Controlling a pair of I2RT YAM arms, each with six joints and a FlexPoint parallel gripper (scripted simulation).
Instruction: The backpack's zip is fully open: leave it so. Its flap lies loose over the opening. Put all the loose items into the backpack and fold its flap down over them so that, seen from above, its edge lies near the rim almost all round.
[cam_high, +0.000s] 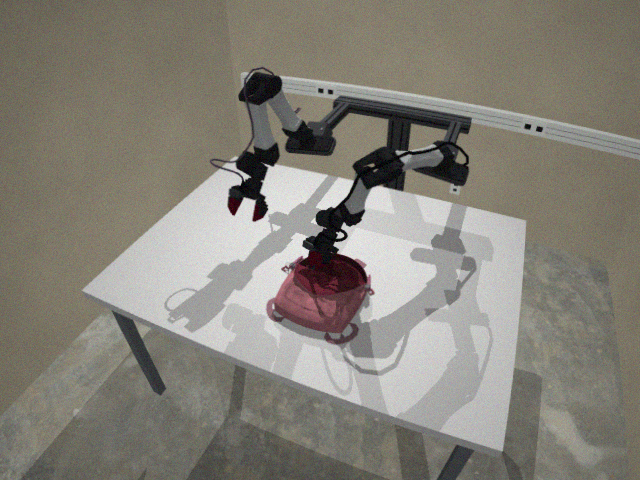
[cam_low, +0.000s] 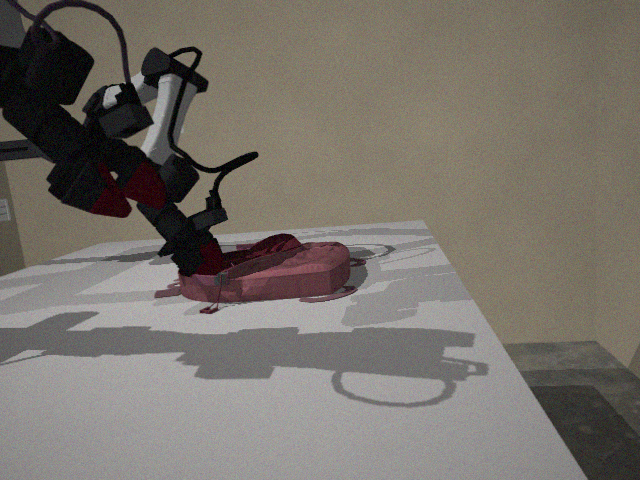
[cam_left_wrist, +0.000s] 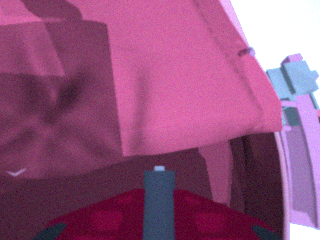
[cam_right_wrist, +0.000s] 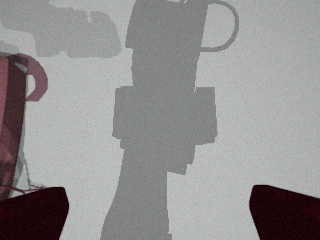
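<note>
The pink backpack (cam_high: 315, 304) (cam_low: 305, 281) (cam_right_wrist: 9, 115) lies on the table, its opening towards the arms. Its flap (cam_left_wrist: 200, 95) covers the far part of the opening in the left wrist view; its near edge stops short of the rim, leaving a dark gap. My left gripper (cam_high: 316, 262) (cam_low: 210, 262) (cam_left_wrist: 159, 199) points down into that gap, shut on a dark blue-grey bar (cam_left_wrist: 159, 182) with a small pale tip. A tiny pale mark (cam_left_wrist: 16, 172) shows in the shade by the flap's edge; I cannot tell what it is. My right gripper (cam_high: 245, 215) (cam_low: 144, 209) (cam_right_wrist: 158, 195) is open and empty, above the table beside the backpack.
Strap ends and a buckle (cam_left_wrist: 299, 79) stick out at the backpack's sides. Its loops lie on the white table (cam_high: 180, 248) (cam_low: 180, 423). Long arm shadows cross the table. No other loose item shows on the table.
</note>
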